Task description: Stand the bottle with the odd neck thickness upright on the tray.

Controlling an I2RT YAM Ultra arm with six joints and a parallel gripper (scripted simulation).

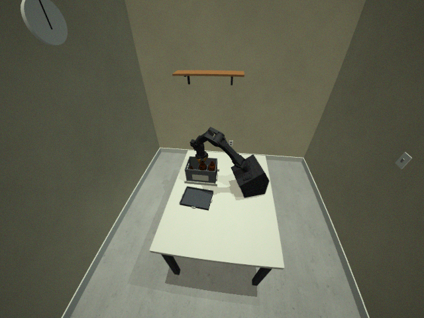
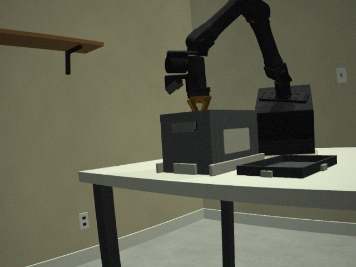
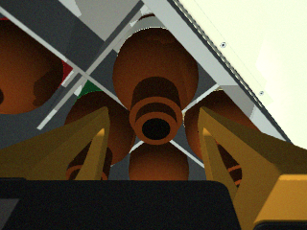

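The grey divided crate holds five brown bottles, all visible in the wrist view. My gripper is open and points down; in the exterior view its tips are hidden behind the crate wall. The neck of one bottle lies between the two fingers in the wrist view, with no finger touching it visibly. Other bottles stand around it, two partly behind the fingers. Which neck differs I cannot tell. The dark tray is empty.
Light strips stand at the crate's foot. The tray lies close to the crate's labelled side, with small blocks at its edges. The robot's black base stands on the table beyond the crate. A wall shelf hangs behind.
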